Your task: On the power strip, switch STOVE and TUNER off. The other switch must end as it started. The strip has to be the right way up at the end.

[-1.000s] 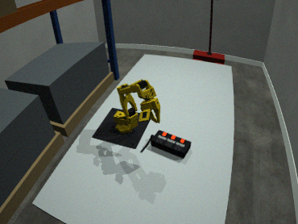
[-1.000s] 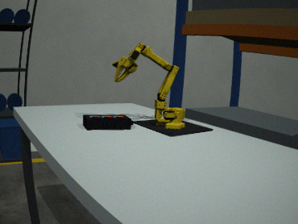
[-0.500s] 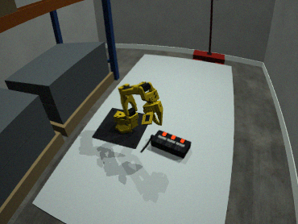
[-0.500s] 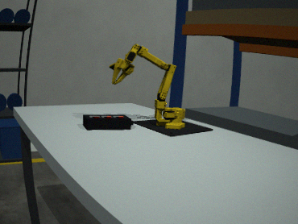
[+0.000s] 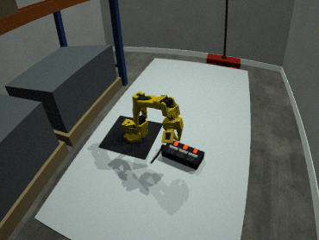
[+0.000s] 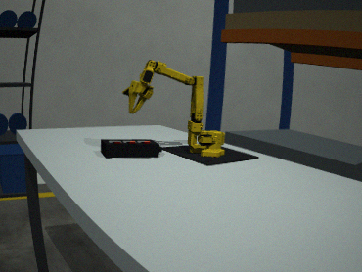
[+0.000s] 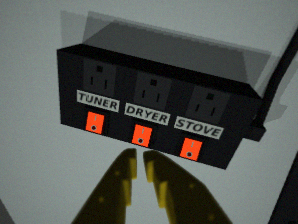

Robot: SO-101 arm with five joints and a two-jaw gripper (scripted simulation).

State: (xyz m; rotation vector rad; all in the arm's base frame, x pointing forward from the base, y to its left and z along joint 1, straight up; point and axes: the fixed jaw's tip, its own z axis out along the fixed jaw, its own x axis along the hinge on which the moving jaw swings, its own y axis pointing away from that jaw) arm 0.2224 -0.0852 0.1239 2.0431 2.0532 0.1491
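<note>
Across the white table [image 5: 215,108] the layout is sparse: a black base mat [image 5: 113,148] sits near the left-middle of the top view, with the yellow arm [image 6: 196,103] standing on it and reaching out over the surface. To the left of the table, grey blocks [image 5: 60,82] sit by a blue post [image 5: 118,43], and a red-based stand [image 5: 223,60] is at the far edge.

Just right of the mat lies the black power strip [image 5: 183,154], right way up, its cable [image 5: 155,156] trailing toward the mat. The wrist view shows three outlets labelled TUNER, DRYER and STOVE, each with an orange switch below: the TUNER switch [image 7: 94,123], the DRYER switch [image 7: 142,135] and the STOVE switch [image 7: 191,148]. All three look alike, lit orange.

The gripper [image 7: 139,172] hangs above the strip, well apart from it in the exterior view, its yellow fingers pressed together with nothing between them, pointing toward the DRYER switch.
</note>
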